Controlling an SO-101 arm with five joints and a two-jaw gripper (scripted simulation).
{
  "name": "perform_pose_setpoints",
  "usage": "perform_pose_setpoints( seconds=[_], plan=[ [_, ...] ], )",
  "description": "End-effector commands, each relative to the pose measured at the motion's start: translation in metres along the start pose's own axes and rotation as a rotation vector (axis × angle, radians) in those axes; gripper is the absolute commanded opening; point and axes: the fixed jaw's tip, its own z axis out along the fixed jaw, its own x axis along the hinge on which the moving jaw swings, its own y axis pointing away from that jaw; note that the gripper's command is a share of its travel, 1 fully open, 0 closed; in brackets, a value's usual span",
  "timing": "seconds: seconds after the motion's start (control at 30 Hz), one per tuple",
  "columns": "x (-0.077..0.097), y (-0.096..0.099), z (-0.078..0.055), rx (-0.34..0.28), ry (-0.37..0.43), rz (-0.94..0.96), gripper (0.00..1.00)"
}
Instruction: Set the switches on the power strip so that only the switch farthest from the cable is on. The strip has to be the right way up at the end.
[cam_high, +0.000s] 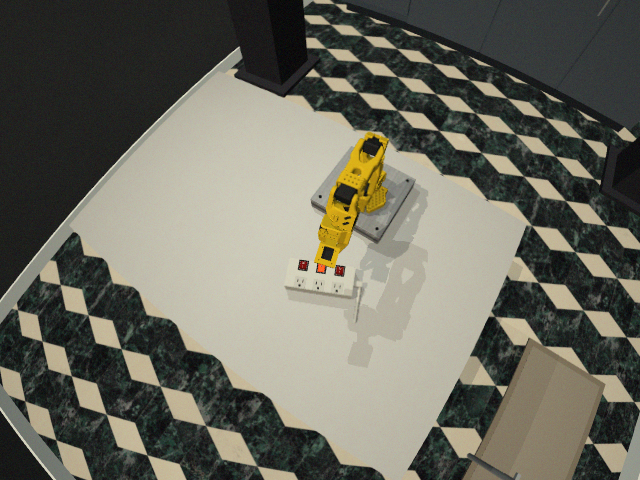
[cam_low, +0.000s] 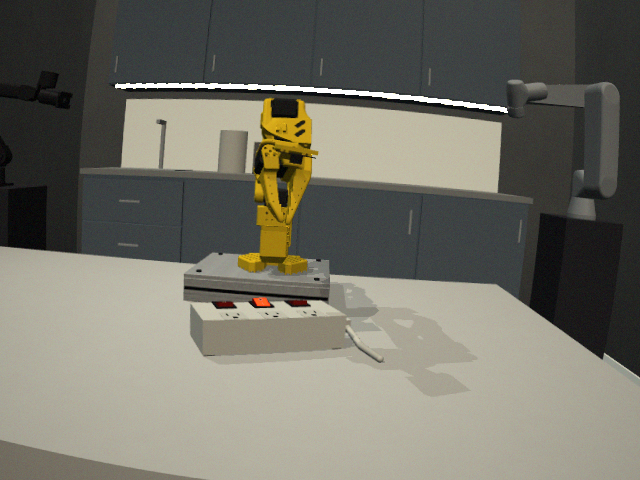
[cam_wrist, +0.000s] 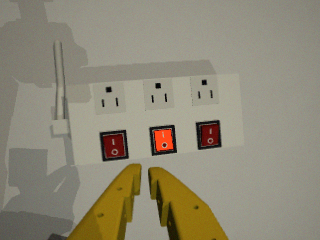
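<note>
Fingers of the gripper (cam_wrist: 145, 176) were pinched shut on nothing, poised just short of the power strip (cam_wrist: 155, 117), lying face up. Middle switch (cam_wrist: 163, 140) glowed; judged next: press it off, then the switch farthest from the cable (cam_wrist: 208, 134) on.

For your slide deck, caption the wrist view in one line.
Shut gripper poised above power strip; only the middle switch glows.

White power strip (cam_wrist: 155, 117), yellow hand (cam_wrist: 143, 174)
</note>
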Motion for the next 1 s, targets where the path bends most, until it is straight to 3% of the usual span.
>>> perform_pose_setpoints(
  seconds=[0.0, 0.57, 0.97],
  plan=[
    [0.003, -0.001, 0.001, 0.003, 0.003, -0.002, 0.00],
    [0.012, -0.005, 0.005, 0.009, 0.058, 0.168, 0.00],
    [0.039, -0.015, 0.016, 0.065, 0.214, 0.669, 0.00]
  ],
)
